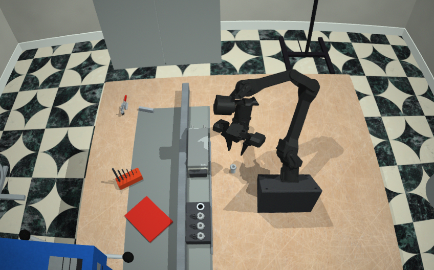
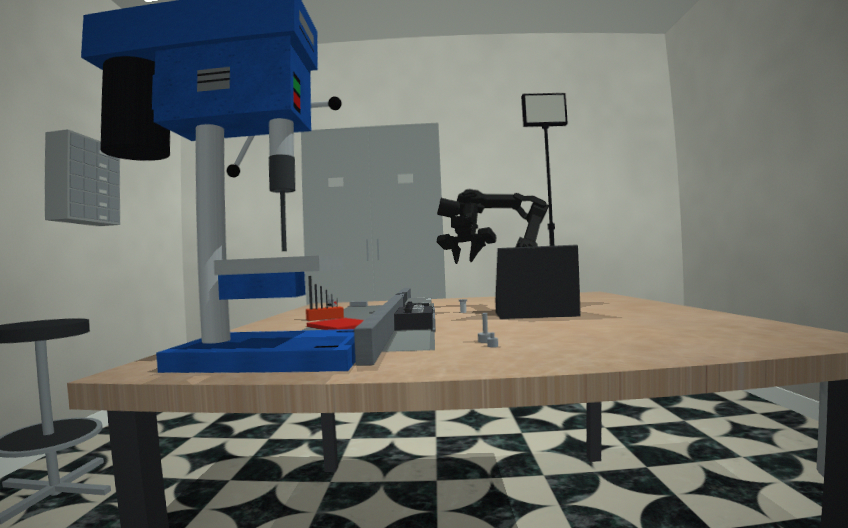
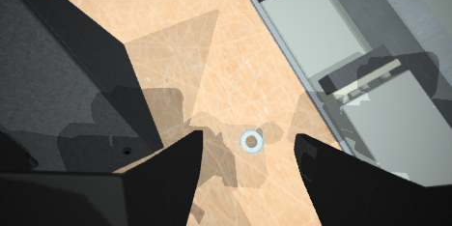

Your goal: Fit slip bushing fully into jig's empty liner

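The loose slip bushing (image 1: pixel 233 170) (image 2: pixel 463 306) (image 3: pixel 260 144) stands upright on the table, between the jig and the robot base, head up. My gripper (image 1: pixel 236 152) (image 2: pixel 464 261) (image 3: pixel 248 140) is open and empty, well above the bushing. In the wrist view the bushing shows between the fingertips, slightly nearer the left one. The jig's dark plate (image 1: pixel 190 205) (image 2: pixel 413 321) lies in the channel. Its empty liner (image 1: pixel 196 206) is a white ring round a black hole, at the end nearest the grey box. Three other liners in the row hold bushings. The wrist view does not show the liners.
A grey box (image 1: pixel 197 147) (image 3: pixel 401 126) with a dark front block stands in the channel. A long grey fence (image 1: pixel 183 134) runs behind it. My black base (image 1: pixel 284 201) is right of the bushing. A red square (image 1: pixel 148 219), orange drill holder (image 1: pixel 129 180) and blue drill press (image 2: pixel 230 39) are left.
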You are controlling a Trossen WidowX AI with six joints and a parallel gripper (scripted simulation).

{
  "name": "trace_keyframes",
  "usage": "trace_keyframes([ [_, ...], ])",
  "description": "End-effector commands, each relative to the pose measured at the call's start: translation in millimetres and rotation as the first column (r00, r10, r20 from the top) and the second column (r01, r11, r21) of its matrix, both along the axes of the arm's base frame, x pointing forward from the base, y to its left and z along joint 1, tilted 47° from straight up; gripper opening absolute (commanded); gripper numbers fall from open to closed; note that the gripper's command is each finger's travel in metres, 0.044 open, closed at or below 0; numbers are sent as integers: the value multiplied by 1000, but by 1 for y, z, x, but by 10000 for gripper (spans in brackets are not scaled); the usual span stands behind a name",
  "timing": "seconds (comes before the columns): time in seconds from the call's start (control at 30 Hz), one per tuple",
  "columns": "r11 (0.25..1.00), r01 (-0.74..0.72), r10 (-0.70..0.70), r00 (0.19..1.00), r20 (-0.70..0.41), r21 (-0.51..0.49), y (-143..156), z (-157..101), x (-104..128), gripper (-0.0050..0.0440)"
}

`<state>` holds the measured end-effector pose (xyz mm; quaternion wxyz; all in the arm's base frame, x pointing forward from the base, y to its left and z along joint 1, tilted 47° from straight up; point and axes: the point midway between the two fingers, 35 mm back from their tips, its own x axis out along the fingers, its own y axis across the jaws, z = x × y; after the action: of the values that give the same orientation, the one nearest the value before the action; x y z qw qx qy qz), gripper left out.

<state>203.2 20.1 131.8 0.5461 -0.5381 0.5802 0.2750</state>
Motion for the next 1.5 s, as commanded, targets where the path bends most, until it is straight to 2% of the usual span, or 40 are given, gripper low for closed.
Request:
trace_keyframes([
  [0.0,983,73,-81,996,-39,-166,-1,-4,5,233],
  [0.13,916,88,-111,993,-35,-392,-1,-10,12,233],
  [0.23,890,85,-107,994,-25,-448,0,-11,14,233],
  [0.57,891,84,-110,994,-31,-447,-1,-12,12,233],
  [0.63,883,143,-156,988,7,-447,-6,-18,12,281],
  [0.67,878,217,-209,976,67,-426,-11,-21,13,305],
  [0.73,838,413,-356,909,217,-356,-24,-34,15,353],
  [0.87,752,612,-512,777,366,-247,-41,-49,15,440],
  [0.93,696,694,-579,693,429,-182,-45,-52,15,440],
  [0.97,688,705,-588,680,437,-172,-46,-53,15,440],
  [1.47,692,699,-583,690,429,-183,-51,-59,16,440],
])
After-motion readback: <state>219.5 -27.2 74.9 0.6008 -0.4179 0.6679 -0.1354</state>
